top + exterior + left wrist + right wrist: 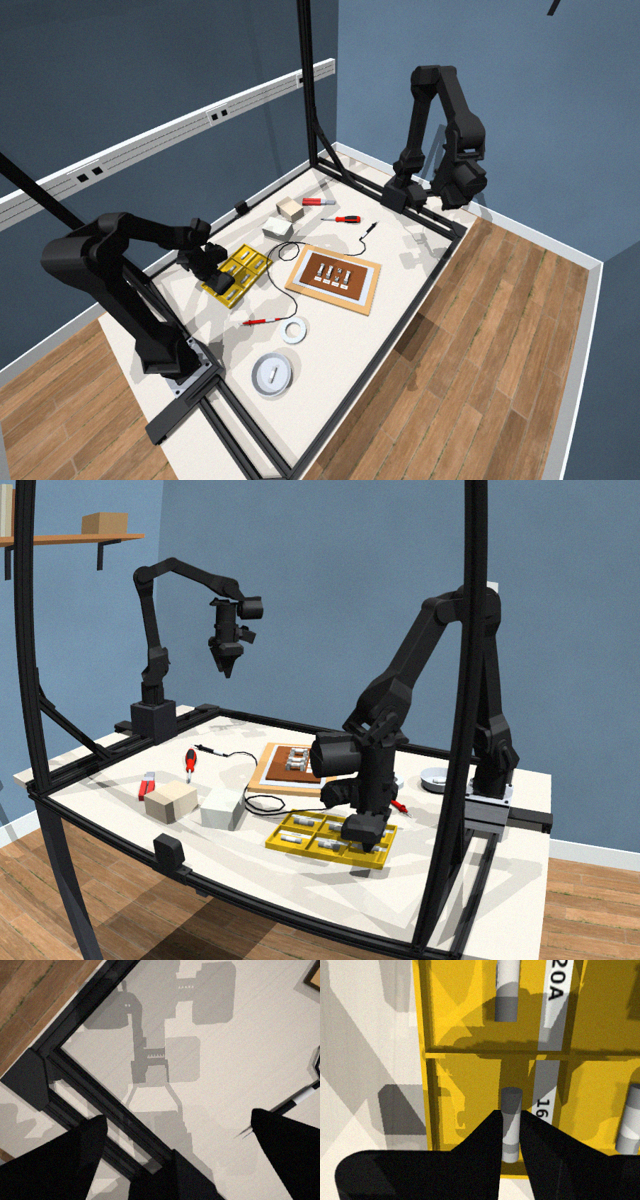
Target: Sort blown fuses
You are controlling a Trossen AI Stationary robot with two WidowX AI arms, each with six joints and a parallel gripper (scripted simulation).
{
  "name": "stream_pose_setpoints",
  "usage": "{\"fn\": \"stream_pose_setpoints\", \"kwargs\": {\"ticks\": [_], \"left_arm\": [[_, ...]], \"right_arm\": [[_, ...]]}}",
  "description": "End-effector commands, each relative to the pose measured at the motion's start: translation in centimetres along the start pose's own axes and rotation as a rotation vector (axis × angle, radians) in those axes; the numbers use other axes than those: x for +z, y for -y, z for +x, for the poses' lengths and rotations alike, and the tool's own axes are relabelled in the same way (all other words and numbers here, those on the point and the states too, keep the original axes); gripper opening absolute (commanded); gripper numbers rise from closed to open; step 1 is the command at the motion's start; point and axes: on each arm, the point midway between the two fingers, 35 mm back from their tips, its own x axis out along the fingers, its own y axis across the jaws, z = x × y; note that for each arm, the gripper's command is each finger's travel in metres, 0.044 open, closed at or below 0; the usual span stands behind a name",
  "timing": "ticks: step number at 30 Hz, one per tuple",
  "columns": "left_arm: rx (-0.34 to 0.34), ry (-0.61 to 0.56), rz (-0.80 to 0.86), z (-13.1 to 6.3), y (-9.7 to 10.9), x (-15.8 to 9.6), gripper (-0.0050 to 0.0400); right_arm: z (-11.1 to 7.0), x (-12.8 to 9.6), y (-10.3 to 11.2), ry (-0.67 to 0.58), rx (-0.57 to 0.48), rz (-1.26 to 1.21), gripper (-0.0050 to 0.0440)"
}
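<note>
Leftmost from above, the right gripper [221, 284] [367, 847] [509, 1117] points down at the yellow tray [229, 305] [326, 856] [462, 1054], at nine o'clock from the board, its fingers closed on the fuse [379, 849] [511, 1128] beside the 16 label; whether that fuse is lifted I cannot tell; the tray has six compartments and at least five other fuses, some partly covered by the arm; at eight o'clock lies the red probe [255, 321] [399, 806]; at seven, the scrap dish [256, 383] [434, 786] holds one fuse, with one white ring [283, 335] [398, 781] nearer the board; two blocks, one pale [277, 227] [221, 808], one wooden [289, 208] [170, 801], sit near eleven.

The board [328, 298] [284, 791] [316, 978] has four clip pairs; three carry fuses, while the third from the left stands bare; so one scrapping seems done and one seat needs filling, though no picture shows which fuses are good; testing the spares is probably the step in hand, and the seated three may need checking.

One screwdriver [351, 219] [190, 761] lies near twelve; the black probe [368, 230] [209, 749] [289, 1107], second of two, lies at one, loose; the left gripper [454, 204] [226, 673] [178, 1118] hangs at two, fingers wide apart, holding nothing.
</note>
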Motion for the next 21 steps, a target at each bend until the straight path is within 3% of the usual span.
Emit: {"fn": "stream_pose_setpoints", "kwargs": {"ticks": [1, 12, 21], "left_arm": [[0.000, 0.023, 0.000, -0.6, 0.0, 0.4, 0.0400], [0.000, 0.023, 0.000, -0.6, 0.0, 0.4, 0.0400], [0.000, 0.023, 0.000, -0.6, 0.0, 0.4, 0.0400]], "right_arm": [[-0.5, 0.4, -0.3, 0.017, 0.014, -0.002, -0.0050], [-0.5, 0.4, -0.3, 0.017, 0.014, -0.002, -0.0050], [-1.7, 0.7, -0.6, 0.032, 0.026, -0.005, -0.0050]]}}
